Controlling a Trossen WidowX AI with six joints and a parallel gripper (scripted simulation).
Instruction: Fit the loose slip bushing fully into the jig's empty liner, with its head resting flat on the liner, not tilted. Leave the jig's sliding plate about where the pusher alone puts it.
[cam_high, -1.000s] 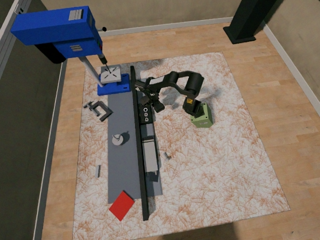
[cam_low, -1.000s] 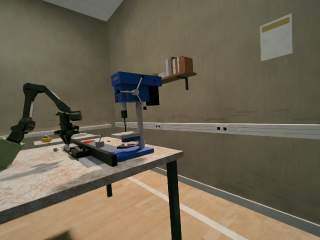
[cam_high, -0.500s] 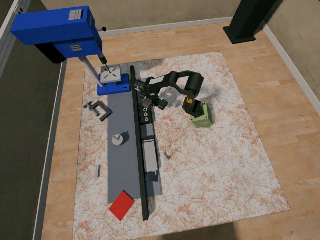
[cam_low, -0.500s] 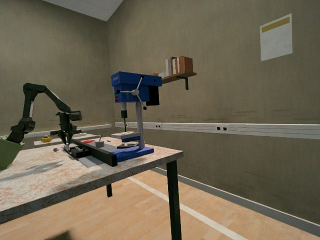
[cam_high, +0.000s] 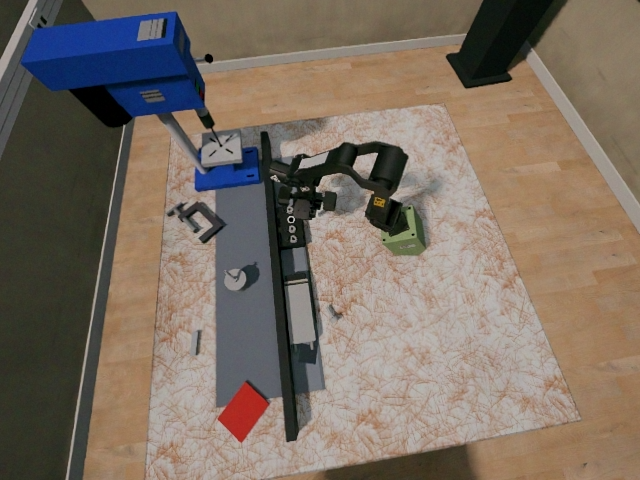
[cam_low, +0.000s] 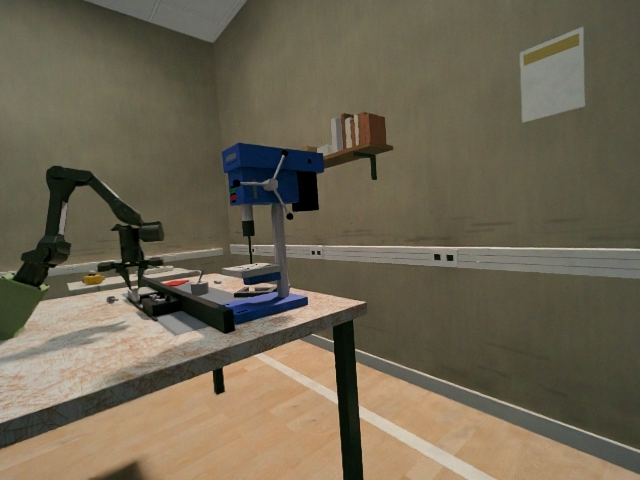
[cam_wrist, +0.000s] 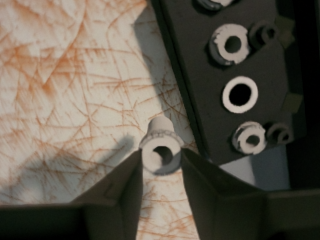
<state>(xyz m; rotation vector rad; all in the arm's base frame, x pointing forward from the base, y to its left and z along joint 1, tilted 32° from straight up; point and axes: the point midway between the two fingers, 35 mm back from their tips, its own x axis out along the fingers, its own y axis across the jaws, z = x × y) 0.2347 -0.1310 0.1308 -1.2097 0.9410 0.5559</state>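
My gripper (cam_wrist: 161, 156) is shut on the loose slip bushing (cam_wrist: 160, 151), a white knurled-head sleeve held upright with its bore facing the wrist camera. It hangs over the mat just beside the edge of the jig's dark sliding plate (cam_wrist: 235, 85). The empty liner (cam_wrist: 240, 94) is a flat white ring on that plate, between two liners that carry bushings (cam_wrist: 231, 45) (cam_wrist: 249, 137). In the top view the gripper (cam_high: 301, 206) is at the plate's (cam_high: 292, 226) near end, beside the long black fence (cam_high: 279, 289). The grey pusher (cam_high: 299, 310) lies further along the rail.
A blue drill press (cam_high: 155, 87) stands at the fence's far end. A C-clamp (cam_high: 199, 219), a grey cylinder (cam_high: 235, 280), a small bar (cam_high: 194, 342) and a red square (cam_high: 242, 410) lie beyond the fence. A small bolt (cam_high: 331, 314) lies on the mat. The arm's green base (cam_high: 403, 235) is on the right.
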